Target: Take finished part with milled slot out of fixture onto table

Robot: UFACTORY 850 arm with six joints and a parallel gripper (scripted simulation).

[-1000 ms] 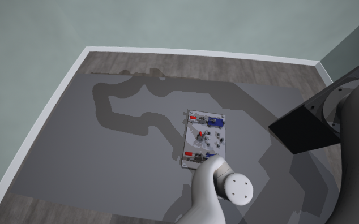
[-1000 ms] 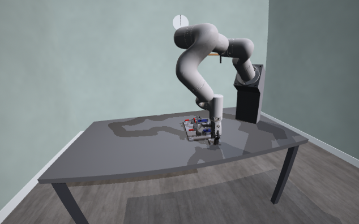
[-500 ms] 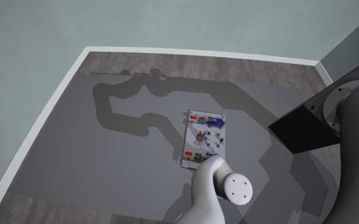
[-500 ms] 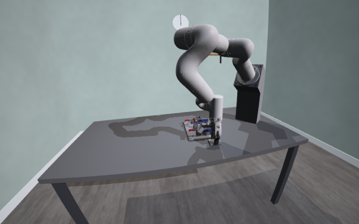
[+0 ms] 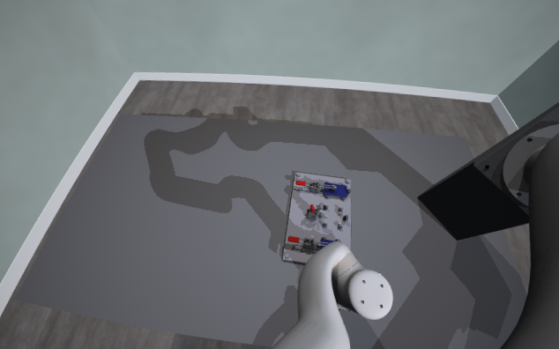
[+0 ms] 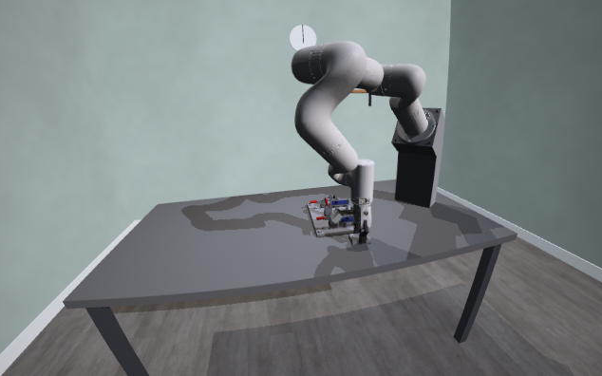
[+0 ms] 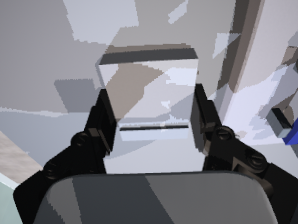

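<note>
In the wrist view my gripper (image 7: 151,100) is shut on the finished part (image 7: 152,106), a pale metal block with a dark milled slot across it. It hangs low over the dark table, just off the fixture plate's near edge (image 6: 359,235). The fixture plate (image 5: 318,216) carries two blue blanks, one at the far nest (image 5: 336,189) and one at the near nest (image 5: 327,241), each under a clamp with a red handle lying flat (image 5: 301,182) (image 5: 294,239). The middle nest (image 5: 331,215) holds no part, and its clamp handle (image 5: 313,208) stands up. The arm hides my gripper in the top view.
The black pedestal of the arm's base (image 6: 418,157) stands at the table's back right. The arm's elbow (image 5: 344,286) hangs over the near end of the fixture. The table's front edge (image 6: 299,285) curves.
</note>
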